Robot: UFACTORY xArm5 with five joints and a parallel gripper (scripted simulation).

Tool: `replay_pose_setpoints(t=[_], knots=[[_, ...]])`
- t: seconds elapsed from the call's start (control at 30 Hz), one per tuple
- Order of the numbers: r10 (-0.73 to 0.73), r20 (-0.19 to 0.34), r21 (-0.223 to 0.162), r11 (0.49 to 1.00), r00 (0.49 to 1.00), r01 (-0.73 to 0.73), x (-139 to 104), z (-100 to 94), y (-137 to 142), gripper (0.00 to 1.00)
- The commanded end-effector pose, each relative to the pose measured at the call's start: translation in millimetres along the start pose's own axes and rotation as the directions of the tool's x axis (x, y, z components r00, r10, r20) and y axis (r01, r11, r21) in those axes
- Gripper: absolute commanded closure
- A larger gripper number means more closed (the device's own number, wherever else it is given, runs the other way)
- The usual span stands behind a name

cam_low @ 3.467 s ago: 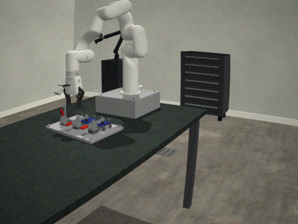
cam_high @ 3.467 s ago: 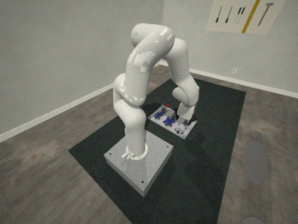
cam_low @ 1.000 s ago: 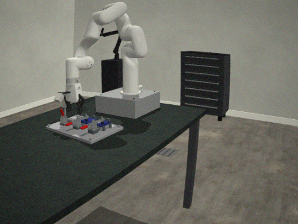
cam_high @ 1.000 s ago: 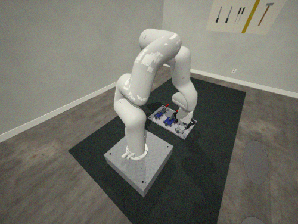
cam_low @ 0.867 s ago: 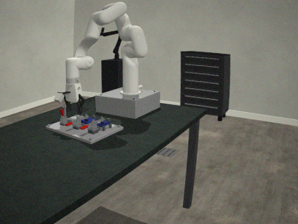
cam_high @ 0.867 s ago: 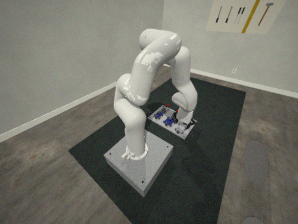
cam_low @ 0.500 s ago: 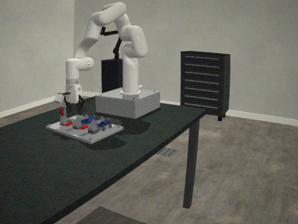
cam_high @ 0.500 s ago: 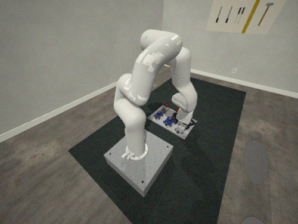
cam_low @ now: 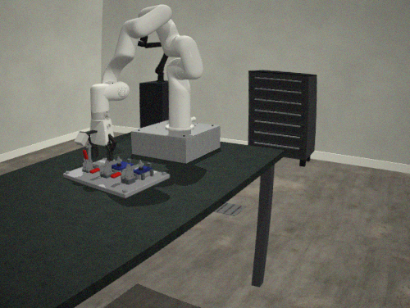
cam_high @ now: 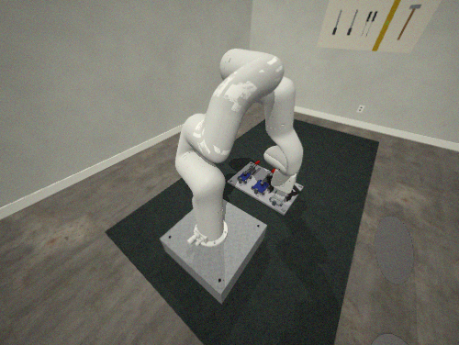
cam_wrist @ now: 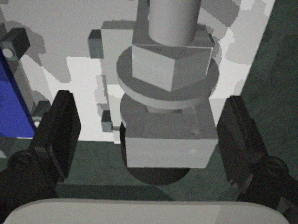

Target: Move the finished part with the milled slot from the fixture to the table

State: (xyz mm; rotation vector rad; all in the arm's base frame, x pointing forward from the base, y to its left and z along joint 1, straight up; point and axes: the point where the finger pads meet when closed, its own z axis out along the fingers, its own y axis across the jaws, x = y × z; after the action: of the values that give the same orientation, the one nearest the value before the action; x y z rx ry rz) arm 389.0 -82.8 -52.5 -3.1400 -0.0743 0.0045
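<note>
The grey fixture plate (cam_high: 287,207) (cam_low: 80,176) (cam_wrist: 80,83) lies on the dark table. Two blue blanks (cam_high: 246,174) (cam_high: 262,185) (cam_low: 120,165) (cam_low: 143,171) sit in their nests, each with a red clamp handle (cam_low: 95,170) (cam_low: 116,174) lying low beside it. A third red handle (cam_low: 85,154) stands upright at the plate's left end. My gripper (cam_high: 281,193) (cam_low: 102,152) (cam_wrist: 149,110) is open and low over that end nest. In the wrist view its fingers flank a grey block (cam_wrist: 169,139) topped by a hex nut and round post. I cannot tell whether a slot shows. One blue blank (cam_wrist: 13,96) shows at the left edge.
The arm's grey base block (cam_high: 216,248) (cam_low: 176,141) stands close behind the fixture. A black drawer cabinet (cam_low: 282,112) stands on the floor beyond the table's right edge (cam_low: 230,197). A black box (cam_low: 153,102) stands behind the arm.
</note>
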Motion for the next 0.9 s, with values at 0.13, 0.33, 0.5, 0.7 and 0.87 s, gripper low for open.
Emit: replay_pose_setpoints(t=[0.13, 0.33, 0.5, 0.7, 0.87], knots=[[0.0, -0.003, -0.001, 1.0, 1.0, 0.0, 1.2, 5.2, 0.3, 0.0], [0.0, -0.003, -0.001, 1.0, 1.0, 0.0, 1.2, 6.7, 0.3, 0.0], [0.0, -0.003, -0.001, 1.0, 1.0, 0.0, 1.2, 7.2, 0.3, 0.0], [0.0, -0.003, -0.001, 1.0, 1.0, 0.0, 1.2, 7.2, 0.3, 0.0], [0.0, -0.003, -0.001, 1.0, 1.0, 0.0, 1.2, 7.2, 0.3, 0.0]])
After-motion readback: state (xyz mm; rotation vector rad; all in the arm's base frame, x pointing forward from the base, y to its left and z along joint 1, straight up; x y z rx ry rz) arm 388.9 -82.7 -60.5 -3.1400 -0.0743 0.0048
